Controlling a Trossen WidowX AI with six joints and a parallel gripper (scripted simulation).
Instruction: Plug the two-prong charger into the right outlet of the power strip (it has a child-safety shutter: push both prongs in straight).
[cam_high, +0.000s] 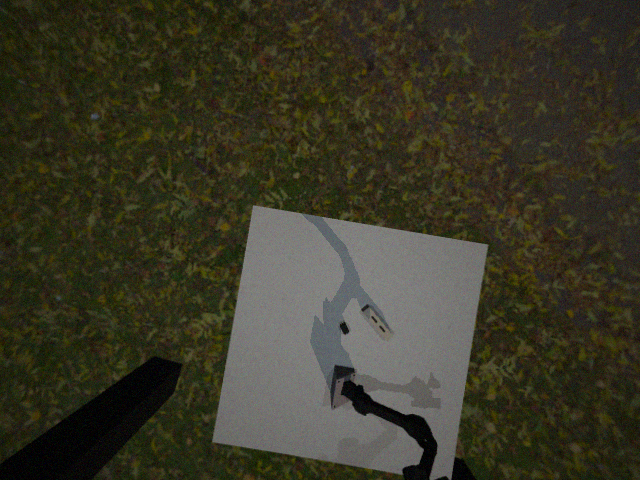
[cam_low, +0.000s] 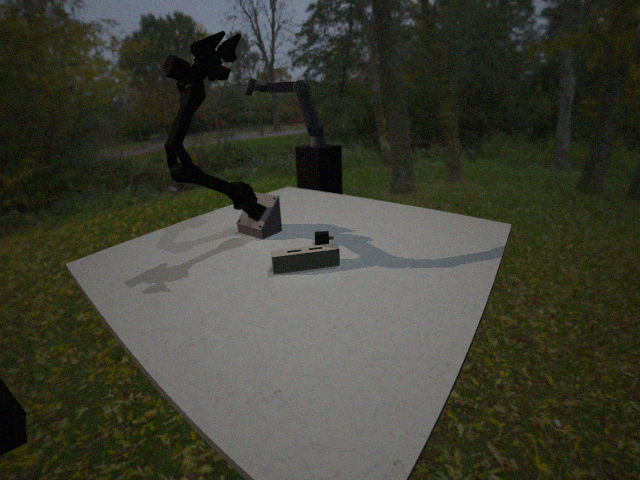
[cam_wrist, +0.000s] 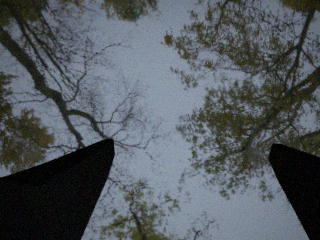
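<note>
The small black charger (cam_high: 344, 327) (cam_low: 321, 237) lies on the table, its prongs pointing to the right in the exterior view. The power strip (cam_high: 377, 322) (cam_low: 306, 259) lies close beside it, with two dark outlets on its pale top. My gripper (cam_low: 231, 41) (cam_wrist: 193, 149) is open and empty, raised high above the table and far from both things. In the wrist view its two black fingers stand wide apart against sky and branches, and neither the charger nor the strip shows there. In the top view the gripper's fingers cannot be made out.
The pale square table (cam_high: 289, 258) (cam_low: 361, 335) carries my arm's wedge-shaped base (cam_high: 341, 387) (cam_low: 261, 219), near the charger. Shadows of the arm cross the table. A second arm on a dark pedestal (cam_low: 318, 167) stands beyond the table. A black beam (cam_high: 103, 418) shows at lower left.
</note>
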